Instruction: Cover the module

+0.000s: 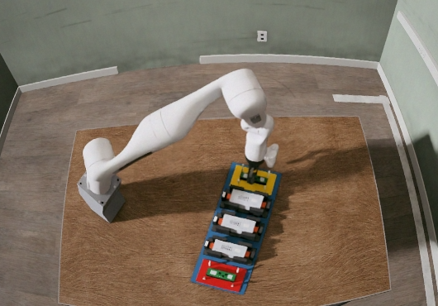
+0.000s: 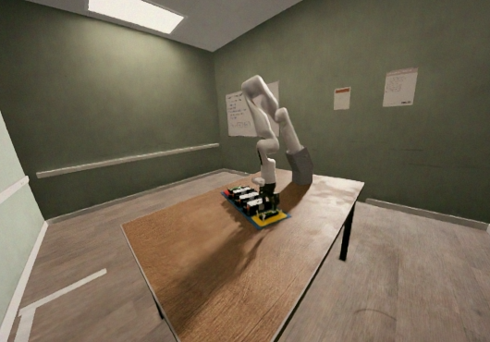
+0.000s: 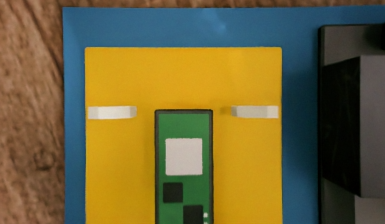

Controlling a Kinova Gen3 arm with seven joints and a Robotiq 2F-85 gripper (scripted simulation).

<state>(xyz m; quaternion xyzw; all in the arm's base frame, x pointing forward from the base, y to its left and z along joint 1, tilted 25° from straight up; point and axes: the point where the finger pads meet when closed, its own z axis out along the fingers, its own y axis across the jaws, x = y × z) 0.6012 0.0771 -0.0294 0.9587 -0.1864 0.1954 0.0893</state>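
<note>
Seen from above, your gripper (image 1: 251, 179) (image 2: 271, 203) is over the yellow base plate (image 1: 266, 188) (image 2: 277, 218) (image 3: 120, 170) at the far end of the blue board (image 1: 278, 179) (image 2: 257, 225) (image 3: 75, 125). Its fingers are wide apart, and you have nothing between them. The green module (image 1: 261, 179) (image 2: 270, 214) (image 3: 183, 125) lies uncovered on the yellow plate; your wrist view shows one end of it between two pale posts, apart from both.

All three covers sit in their dark holders, in a row toward the near end: the far cover (image 1: 247, 199) (image 2: 255, 203), the middle cover (image 1: 239, 224) and the near cover (image 1: 229, 248) — you cannot tell by eye which one fits. Past them, at the near end, you have the red plate (image 1: 240, 275) with another green module (image 1: 221, 274) on it.
</note>
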